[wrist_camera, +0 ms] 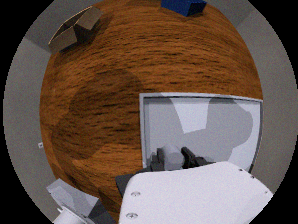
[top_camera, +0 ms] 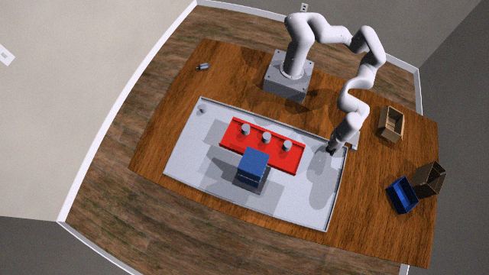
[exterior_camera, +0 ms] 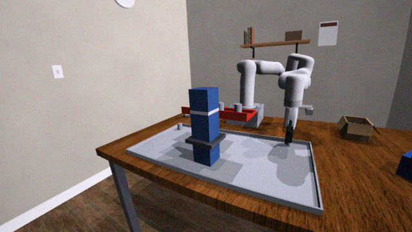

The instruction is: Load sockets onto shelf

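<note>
The red shelf (top_camera: pixel 286 165) (exterior_camera: pixel 236 115) is on the back side of the blue post (top_camera: pixel 254 160) (exterior_camera: pixel 204 129), about level with the white band (exterior_camera: pixel 200 113). Three grey sockets stand in a row inside its rim: left (top_camera: pixel 245 129), middle (top_camera: pixel 266 137) and right (top_camera: pixel 286 145). A fourth socket (top_camera: pixel 201 109) (exterior_camera: pixel 179 126) stands in the tray's far left corner. My gripper (top_camera: pixel 331 151) (exterior_camera: pixel 288 142) (wrist_camera: pixel 170 155) is low at the tray's right rear corner, right of the shelf, shut on the fifth socket (wrist_camera: pixel 171 159). The fingers hide this socket in the top and exterior views; its underside is hidden.
The grey tray (top_camera: pixel 183 153) (exterior_camera: pixel 273 161) lies under the post. A dark collar (exterior_camera: pixel 202 142) surrounds the post below the shelf. A small grey metal object (top_camera: pixel 203 66) lies behind the tray. Two cardboard boxes (top_camera: pixel 392 135) (top_camera: pixel 422 179) and a blue bin (top_camera: pixel 406 204) stand to the right.
</note>
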